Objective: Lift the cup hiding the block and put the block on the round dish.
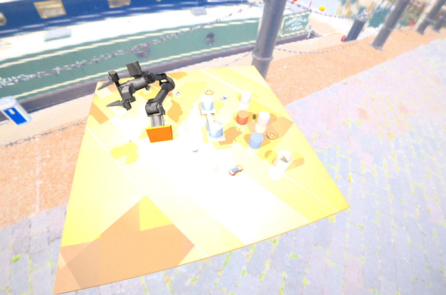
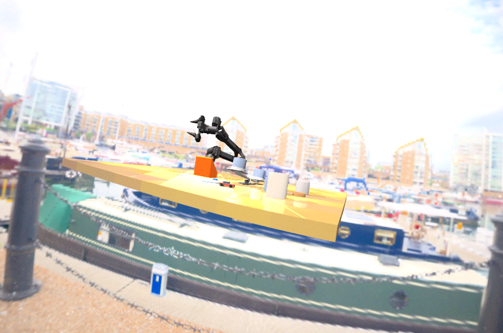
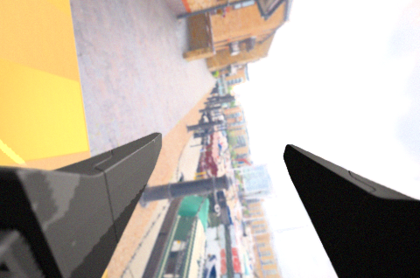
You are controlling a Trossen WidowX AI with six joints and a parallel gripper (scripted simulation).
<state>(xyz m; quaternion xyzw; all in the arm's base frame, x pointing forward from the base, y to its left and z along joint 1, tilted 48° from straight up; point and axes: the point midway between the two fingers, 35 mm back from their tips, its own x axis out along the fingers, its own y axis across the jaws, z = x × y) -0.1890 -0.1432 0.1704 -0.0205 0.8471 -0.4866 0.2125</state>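
Observation:
My gripper (image 1: pixel 103 97) (image 2: pixel 189 127) (image 3: pixel 223 144) is open and empty, raised above the table's back-left part, away from the balance. The balance (image 1: pixel 210 119) carries two light-blue cups. The nearer cup (image 1: pixel 215 130) (image 2: pixel 239 163) stands on the end that is higher in the exterior view. The farther cup (image 1: pixel 207 104) (image 2: pixel 258 173) stands on the lower end. No block shows; the insides of both cups are hidden. The round dish is washed out by glare; only a faint curved rim (image 1: pixel 216 167) shows in front of the balance in the top view.
An orange box (image 1: pixel 160 134) (image 2: pixel 204 167) stands by the arm's base. Right of the balance stand a red cup (image 1: pixel 242 117), a blue cup (image 1: pixel 256 140) and several white cylinders, one tall (image 1: pixel 283 162) (image 2: pixel 277 185). A toy car (image 1: pixel 235 170) (image 2: pixel 227 184) and brown rings lie around.

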